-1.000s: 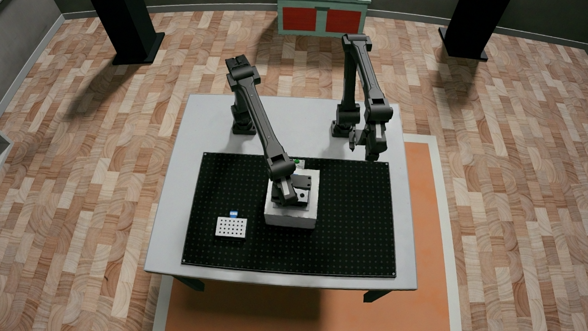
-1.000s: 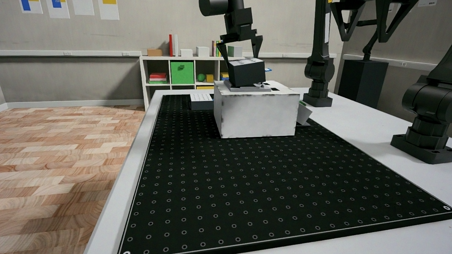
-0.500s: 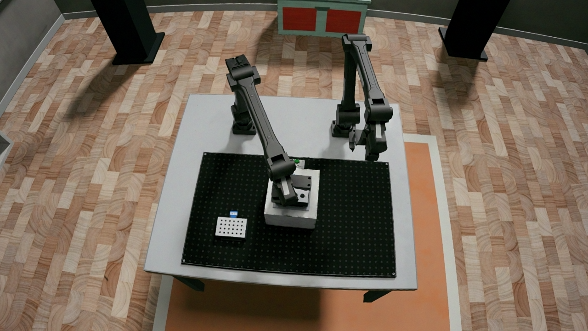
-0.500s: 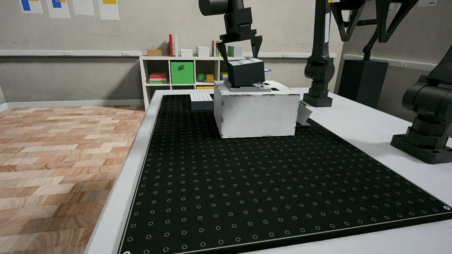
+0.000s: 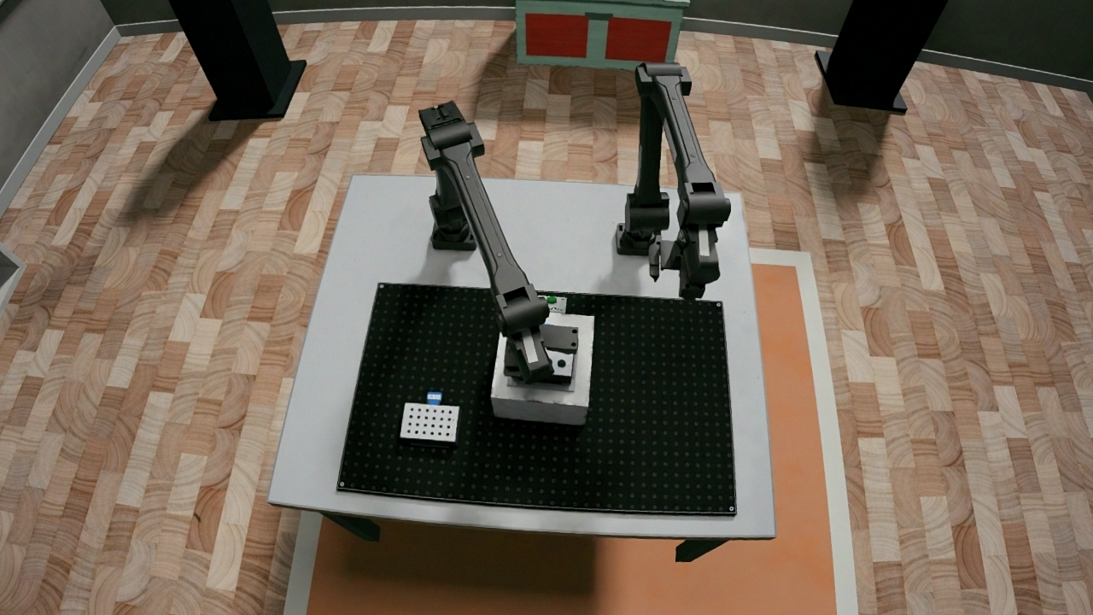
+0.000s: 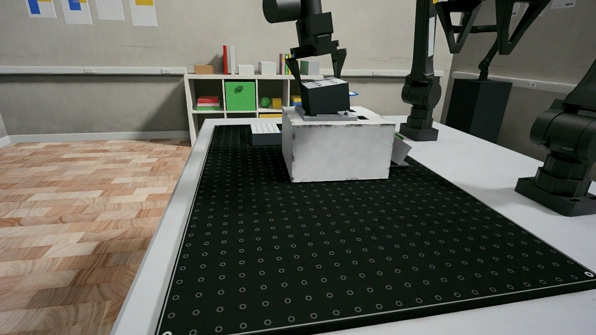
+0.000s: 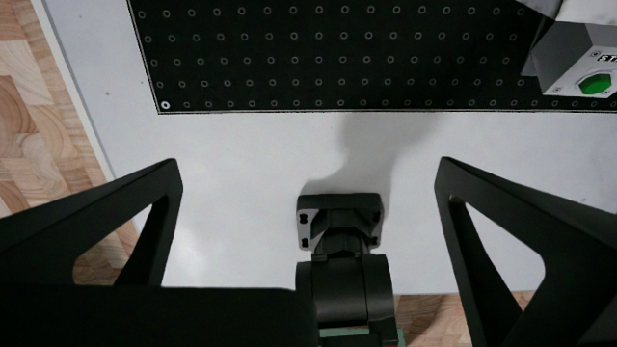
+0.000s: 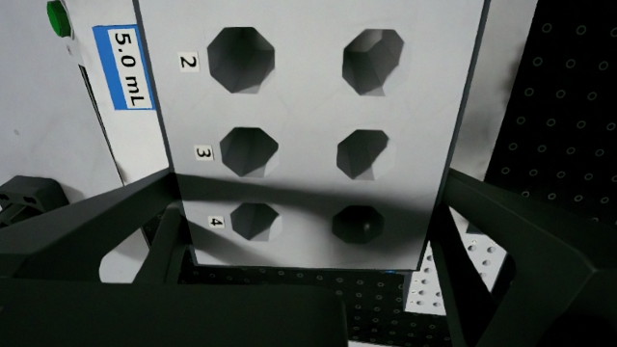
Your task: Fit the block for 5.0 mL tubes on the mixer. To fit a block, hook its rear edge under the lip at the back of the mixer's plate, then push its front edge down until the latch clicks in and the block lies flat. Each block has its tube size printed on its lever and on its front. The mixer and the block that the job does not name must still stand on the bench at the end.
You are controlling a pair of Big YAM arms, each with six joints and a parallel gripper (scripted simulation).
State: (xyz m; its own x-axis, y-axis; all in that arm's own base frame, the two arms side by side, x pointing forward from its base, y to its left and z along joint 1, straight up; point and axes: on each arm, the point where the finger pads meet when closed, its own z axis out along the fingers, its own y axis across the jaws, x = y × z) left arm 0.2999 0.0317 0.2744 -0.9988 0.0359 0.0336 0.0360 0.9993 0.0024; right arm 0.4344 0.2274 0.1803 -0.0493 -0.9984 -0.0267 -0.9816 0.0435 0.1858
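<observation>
The right claw [image 5: 532, 359] [image 6: 317, 80] [image 8: 308, 174] is gripping the block for 5.0 mL tubes [image 5: 568, 357] [image 6: 327, 99] [image 8: 308, 111] by its front and back sides. The block is just over the plate [image 5: 534, 386] [image 6: 329, 117] on top of the mixer [image 5: 540, 409] [image 6: 339, 151] [image 8: 496, 63]. It leans, with its back low and its blue lever [image 6: 353, 93] [image 8: 123, 67] side up. That looks like the right lean for hooking.

I can't tell if the back edge is under the lip. The block should keep its lean and slide gently back, low and straight, until that edge tucks in. If it goes flat too soon, the back may sit on top of the lip. A bit of twist could let one corner miss.

Once it is hooked, the front needs a firm, even push down near the middle until it clicks and lies flat. Letting go first could make it slip.

The left claw [image 5: 674, 284] [image 6: 480, 51] [image 7: 308, 172] is wide open with nothing in it, and is best kept away. The other block [image 5: 429, 423] [image 6: 266, 137] [image 8: 426, 308] sits on the worktop [image 5: 306, 428] [image 6: 470, 145] [image 7: 251, 159] [image 8: 39, 96] beside the mixer and should stay there.
</observation>
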